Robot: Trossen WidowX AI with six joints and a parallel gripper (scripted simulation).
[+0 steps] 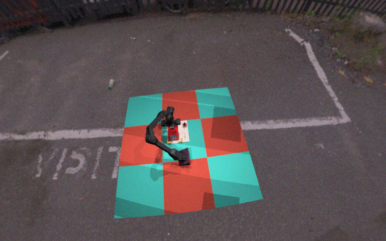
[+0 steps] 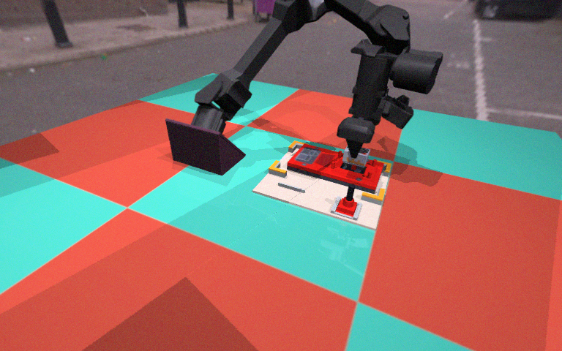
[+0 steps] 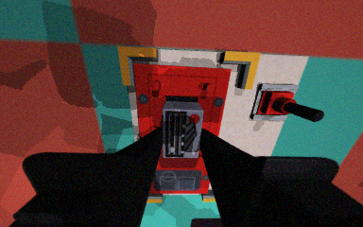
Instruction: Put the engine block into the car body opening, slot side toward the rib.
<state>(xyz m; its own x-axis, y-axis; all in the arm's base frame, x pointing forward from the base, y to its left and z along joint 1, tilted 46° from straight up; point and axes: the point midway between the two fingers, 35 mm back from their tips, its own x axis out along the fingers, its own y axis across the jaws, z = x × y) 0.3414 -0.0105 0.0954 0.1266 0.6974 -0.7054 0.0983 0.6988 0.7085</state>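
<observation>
Car body [image 1: 173,133] [image 2: 327,165] [image 3: 181,78] opening's rib hidden; block's [image 1: 172,127] [image 2: 356,156] [image 3: 182,132] seating depth unclear w/ pincer [image 1: 172,125] [image 2: 353,153] [image 3: 181,131] over.

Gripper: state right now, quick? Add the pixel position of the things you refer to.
Black parallel-jaw gripper [image 1: 172,127] [image 2: 354,155] [image 3: 181,131]: closed on the grey, box-shaped engine block [image 2: 361,157] [image 3: 182,132], holding it at the opening in the red car body [image 1: 173,132] [image 2: 331,168] [image 3: 215,120].
</observation>
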